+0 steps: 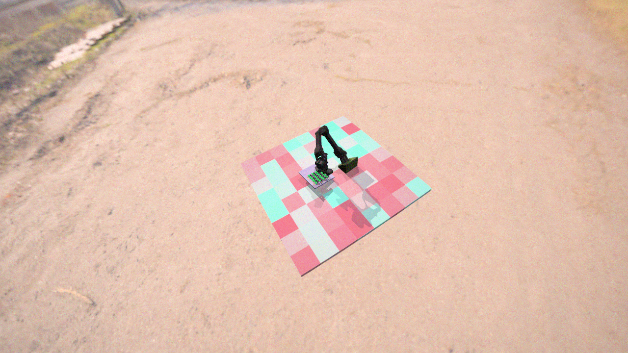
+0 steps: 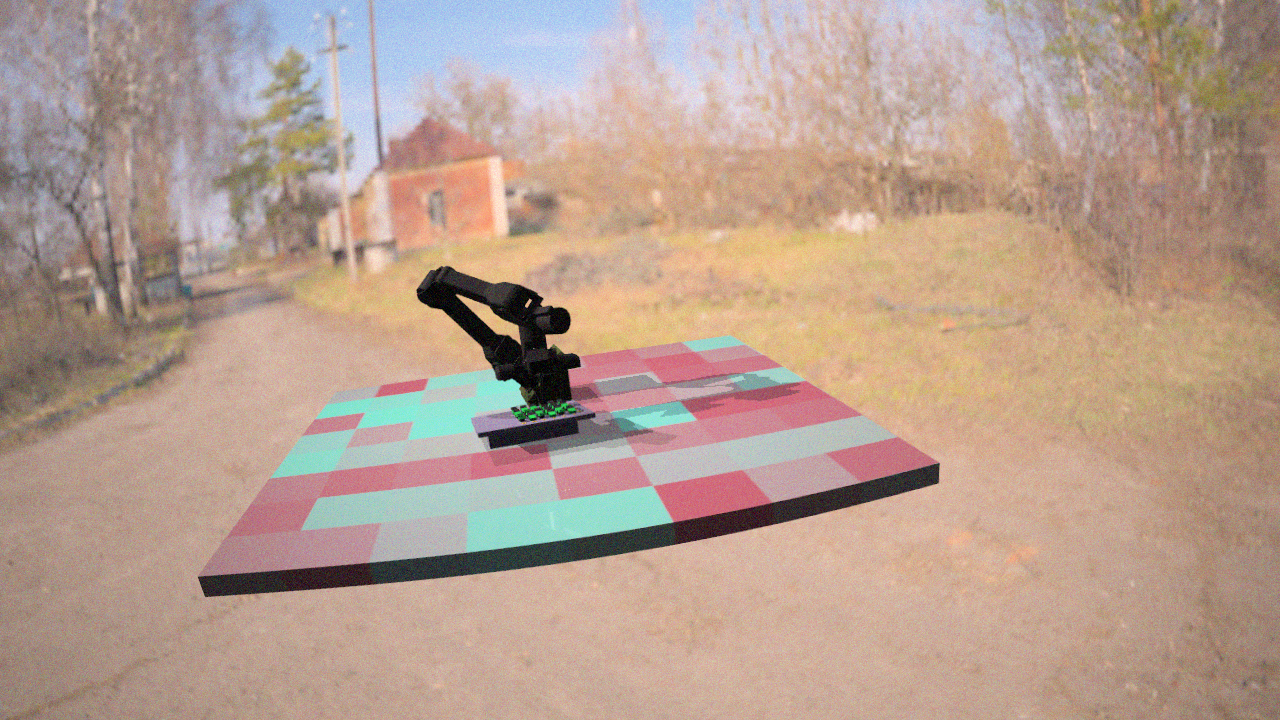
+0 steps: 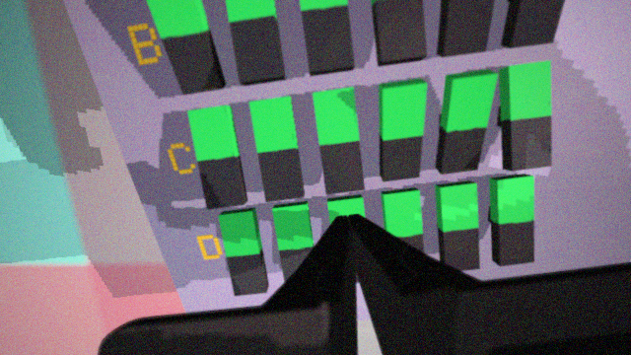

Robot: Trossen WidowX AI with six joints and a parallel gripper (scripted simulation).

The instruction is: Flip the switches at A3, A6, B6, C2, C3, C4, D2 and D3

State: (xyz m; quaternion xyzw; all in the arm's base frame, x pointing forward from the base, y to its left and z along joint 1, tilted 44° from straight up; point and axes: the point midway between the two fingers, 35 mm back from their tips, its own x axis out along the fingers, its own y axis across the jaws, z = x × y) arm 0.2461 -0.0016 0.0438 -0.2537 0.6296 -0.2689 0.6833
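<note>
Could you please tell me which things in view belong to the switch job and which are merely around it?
For the job:
- switch panel
- its green-and-black switches, such as D3
- the shut hand

Just around:
- checkered platform
- dirt road
- brick house
</note>
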